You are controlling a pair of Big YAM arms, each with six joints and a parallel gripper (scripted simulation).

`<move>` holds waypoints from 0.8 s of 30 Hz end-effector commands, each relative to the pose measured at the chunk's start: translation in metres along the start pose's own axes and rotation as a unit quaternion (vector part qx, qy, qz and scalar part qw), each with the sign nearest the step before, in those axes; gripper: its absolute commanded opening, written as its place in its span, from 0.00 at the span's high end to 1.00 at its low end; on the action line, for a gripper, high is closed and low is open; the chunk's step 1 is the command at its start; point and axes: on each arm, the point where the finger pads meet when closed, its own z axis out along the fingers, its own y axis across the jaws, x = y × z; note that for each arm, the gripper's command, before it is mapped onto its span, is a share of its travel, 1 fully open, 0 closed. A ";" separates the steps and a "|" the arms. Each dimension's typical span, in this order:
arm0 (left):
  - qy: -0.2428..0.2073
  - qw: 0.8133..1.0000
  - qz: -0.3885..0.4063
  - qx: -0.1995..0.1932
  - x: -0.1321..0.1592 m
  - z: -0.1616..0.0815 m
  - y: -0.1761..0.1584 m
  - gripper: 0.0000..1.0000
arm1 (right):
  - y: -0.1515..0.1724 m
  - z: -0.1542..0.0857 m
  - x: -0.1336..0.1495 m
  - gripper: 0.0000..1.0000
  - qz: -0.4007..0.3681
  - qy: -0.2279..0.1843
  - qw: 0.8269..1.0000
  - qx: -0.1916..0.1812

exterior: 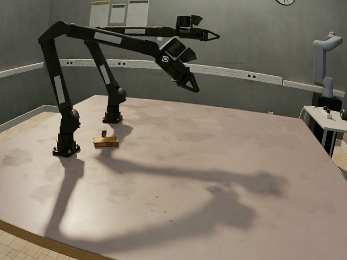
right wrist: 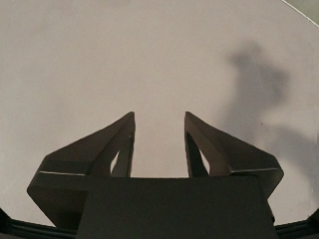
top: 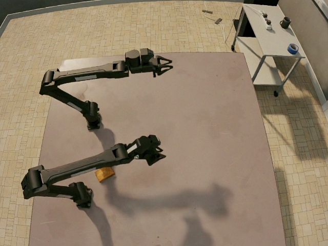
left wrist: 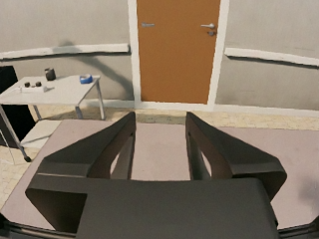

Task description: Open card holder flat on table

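The card holder (top: 104,173) is a small tan-gold case lying on the table near the base of my right arm; it also shows in the exterior view (exterior: 105,140), with a small dark tab standing at its back edge. My right gripper (top: 162,156) (exterior: 196,89) hangs high above the table, tilted downward, far from the holder. Its fingers stand apart with nothing between them (right wrist: 159,119). My left gripper (top: 169,66) (exterior: 217,36) (left wrist: 160,119) is held high and level over the far table edge, fingers apart and empty.
A white side cart (top: 267,32) with a mug (top: 285,22) and a blue tape roll (top: 292,48) stands off the table's far right corner. A grey robot arm (exterior: 325,64) stands at the right wall. An orange door (left wrist: 178,30) faces the left wrist.
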 end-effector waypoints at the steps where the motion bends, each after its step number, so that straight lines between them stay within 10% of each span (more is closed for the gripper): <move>1: -0.018 1.000 -0.006 0.006 -0.018 -0.005 -0.007 0.64 | 0.041 0.011 0.015 0.64 -0.049 0.044 0.998 -0.025; 4: -0.018 1.000 -0.006 0.006 -0.018 -0.005 -0.007 0.64 | 0.077 0.017 0.055 0.64 -0.094 0.100 0.989 -0.046; 9: -0.018 1.000 -0.006 0.006 -0.018 -0.005 -0.007 0.64 | 0.109 0.008 0.044 0.64 -0.134 0.111 0.983 -0.062; 10: -0.018 1.000 -0.006 0.006 -0.018 -0.005 -0.007 0.64 | 0.118 0.015 0.098 0.64 -0.159 0.163 0.971 -0.069; 21: -0.018 1.000 -0.006 0.006 -0.018 -0.005 -0.007 0.64 | 0.209 -0.030 0.220 0.64 -0.381 0.323 0.859 -0.113; 24: -0.018 1.000 -0.006 0.006 -0.018 -0.005 -0.007 0.64 | 0.221 -0.037 0.207 0.64 -0.396 0.315 0.855 -0.115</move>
